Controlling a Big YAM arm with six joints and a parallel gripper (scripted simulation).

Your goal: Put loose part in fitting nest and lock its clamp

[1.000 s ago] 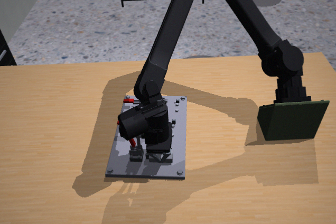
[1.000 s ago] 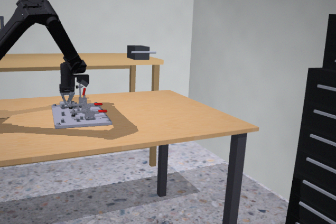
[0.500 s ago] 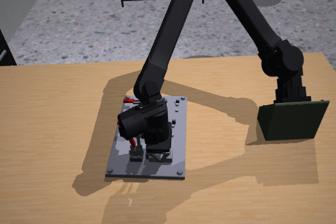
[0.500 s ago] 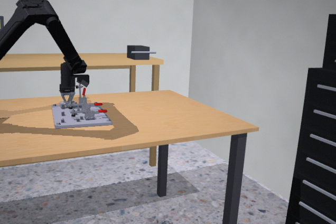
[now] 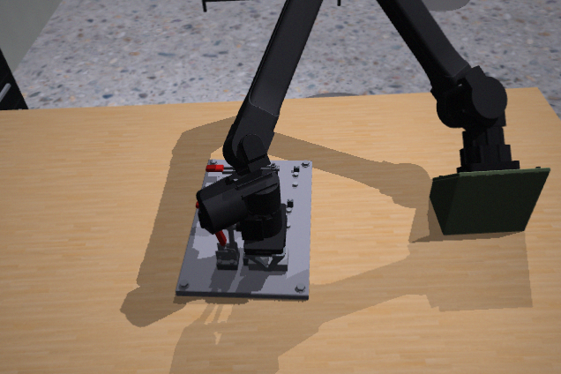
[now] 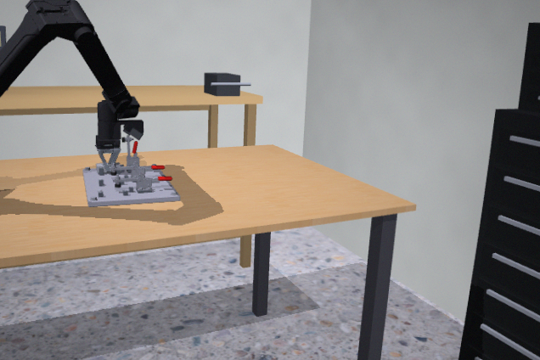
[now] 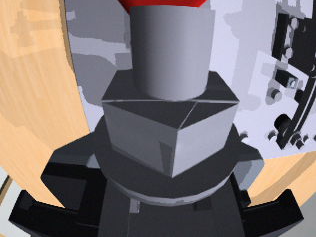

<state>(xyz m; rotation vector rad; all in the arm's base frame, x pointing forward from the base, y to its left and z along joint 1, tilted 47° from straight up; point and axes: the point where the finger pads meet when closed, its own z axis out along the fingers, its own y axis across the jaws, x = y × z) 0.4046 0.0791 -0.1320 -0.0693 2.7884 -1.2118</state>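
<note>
The grey fixture plate (image 5: 299, 242) (image 6: 98, 198) lies on the table. My gripper (image 5: 266, 264) (image 6: 109, 168) points down at the plate's near-end nest in the top view, shut on a grey part (image 5: 281, 264) low over that nest. Whether the part lies flat on the pads or touches the blocks cannot be told. Beside it stands that nest's clamp (image 5: 227, 257) (image 6: 132, 161), its red handle (image 5: 220, 237) (image 6: 134, 147) steeply up and its bar raised. The bar's tip (image 7: 170, 134) fills the middle of the wrist view and hides the part and fingertips.
Two more clamps on the plate have level red handles (image 5: 214, 168) (image 6: 158, 167) (image 6: 165, 178). Small pads and dark blocks (image 5: 290, 203) stand in their nests. A second dark arm with a green panel (image 5: 494, 201) is at the right of the top view.
</note>
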